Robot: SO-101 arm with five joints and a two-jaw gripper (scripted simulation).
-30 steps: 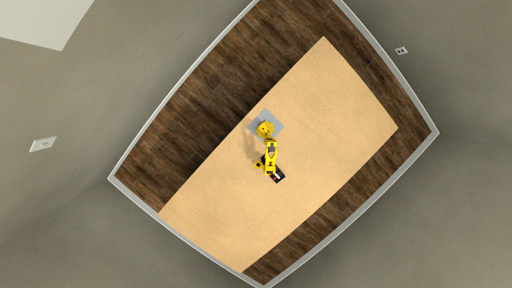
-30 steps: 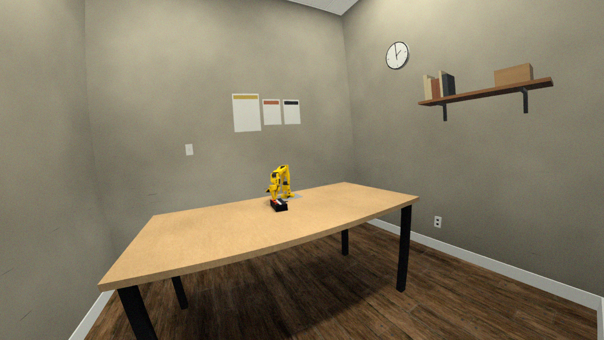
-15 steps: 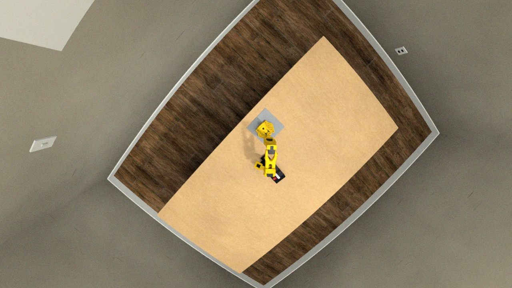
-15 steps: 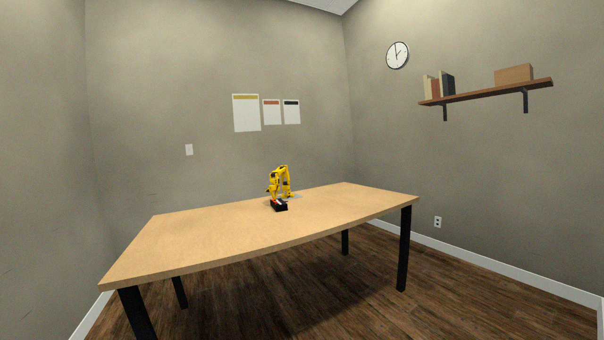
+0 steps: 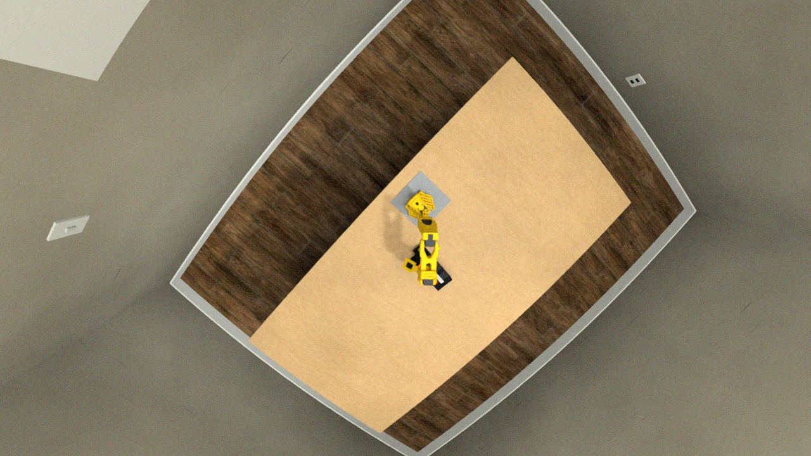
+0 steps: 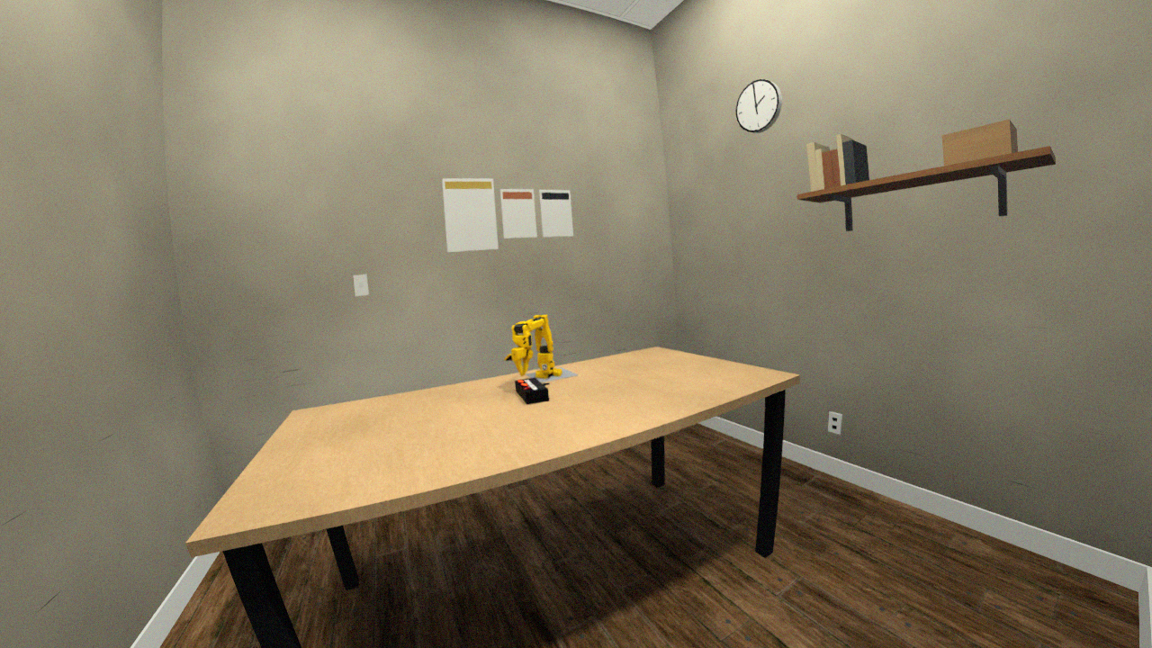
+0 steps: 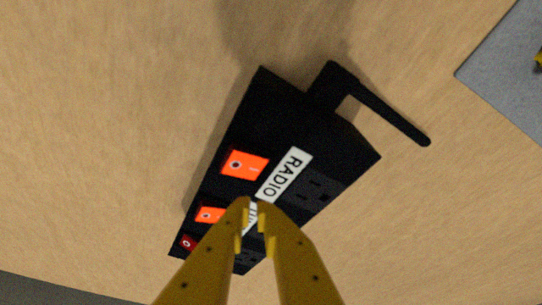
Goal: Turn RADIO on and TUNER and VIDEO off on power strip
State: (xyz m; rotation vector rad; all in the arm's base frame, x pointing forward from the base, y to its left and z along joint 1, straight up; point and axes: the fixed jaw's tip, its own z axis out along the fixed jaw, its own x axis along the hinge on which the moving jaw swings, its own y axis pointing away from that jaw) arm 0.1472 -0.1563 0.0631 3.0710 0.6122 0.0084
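A black power strip point(image 7: 275, 169) lies on the wooden table with its switches facing up. The switch beside the RADIO label point(image 7: 284, 174) glows bright orange point(image 7: 244, 164). The middle switch point(image 7: 209, 214) also glows orange; its label is mostly hidden behind my fingers. The third switch point(image 7: 187, 243) is a darker red. My yellow gripper point(image 7: 251, 218) is shut and empty, its tips hovering over the middle of the strip. From above, my gripper point(image 5: 426, 276) covers most of the strip point(image 5: 439, 278). The strip also shows in the side view point(image 6: 531, 391).
The strip's short black cord point(image 7: 381, 116) sticks out toward the arm's grey base plate point(image 7: 504, 72). The arm's base point(image 5: 420, 204) stands at the table's long edge.
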